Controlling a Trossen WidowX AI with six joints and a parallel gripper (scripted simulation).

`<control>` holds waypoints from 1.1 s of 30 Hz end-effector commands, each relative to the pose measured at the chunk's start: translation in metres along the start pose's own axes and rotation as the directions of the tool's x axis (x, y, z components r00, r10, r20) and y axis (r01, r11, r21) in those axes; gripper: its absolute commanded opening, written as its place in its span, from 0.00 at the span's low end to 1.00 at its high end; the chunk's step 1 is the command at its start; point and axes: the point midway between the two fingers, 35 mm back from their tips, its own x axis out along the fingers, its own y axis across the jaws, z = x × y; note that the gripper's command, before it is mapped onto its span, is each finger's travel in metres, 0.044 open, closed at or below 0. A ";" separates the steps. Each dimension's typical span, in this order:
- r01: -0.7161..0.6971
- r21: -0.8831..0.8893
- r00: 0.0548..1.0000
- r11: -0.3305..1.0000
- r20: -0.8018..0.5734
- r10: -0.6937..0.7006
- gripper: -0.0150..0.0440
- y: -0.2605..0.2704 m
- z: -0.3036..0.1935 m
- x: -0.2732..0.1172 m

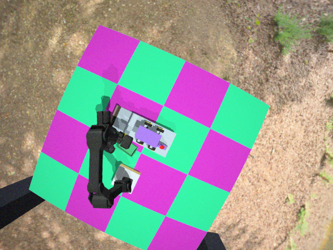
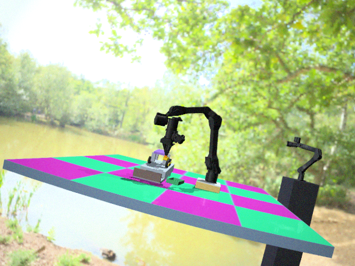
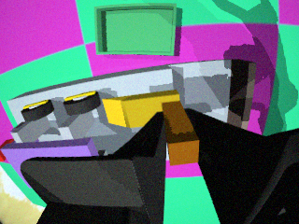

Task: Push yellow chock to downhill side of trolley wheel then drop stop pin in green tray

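Note:
My gripper (image 2: pixel 166 154) (image 3: pixel 174 116) is shut on the orange handle of the yellow chock (image 3: pixel 149 109) (image 2: pixel 165 158). The chock is over the ramp (image 1: pixel 170 136) (image 3: pixel 206 86), just downhill of the near-side wheel (image 3: pixel 81 104) in the wrist view. Its rubber base is hidden, so I cannot tell whether it touches ramp or wheel. The purple-topped trolley (image 1: pixel 148 136) (image 2: pixel 159 151) (image 3: pixel 56 148) stands on the ramp. The red-headed stop pin (image 1: pixel 162 147) is at its uphill end. The green tray (image 2: pixel 175 180) (image 3: pixel 136 33) lies beside the ramp.
A brown end board (image 2: pixel 147 174) (image 3: pixel 239 95) closes the ramp's low end. My arm's pale base block (image 1: pixel 136 176) (image 2: pixel 204 187) stands beyond the tray. Another small arm on a black pedestal (image 2: pixel 298 194) stands beyond the table.

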 end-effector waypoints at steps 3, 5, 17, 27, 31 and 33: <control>-0.009 -0.006 1.000 1.000 0.004 0.009 0.25 0.000 0.000 0.016; -0.009 -0.006 1.000 1.000 0.004 0.009 0.25 0.000 -0.001 0.021; -0.009 -0.006 1.000 1.000 0.004 0.009 0.25 0.000 -0.001 0.047; -0.009 -0.006 1.000 1.000 0.004 0.009 0.25 0.002 -0.001 0.060; -0.009 -0.006 1.000 1.000 0.004 0.009 0.25 0.005 -0.001 0.059; -0.010 -0.006 1.000 1.000 0.004 0.010 0.25 0.007 -0.001 0.059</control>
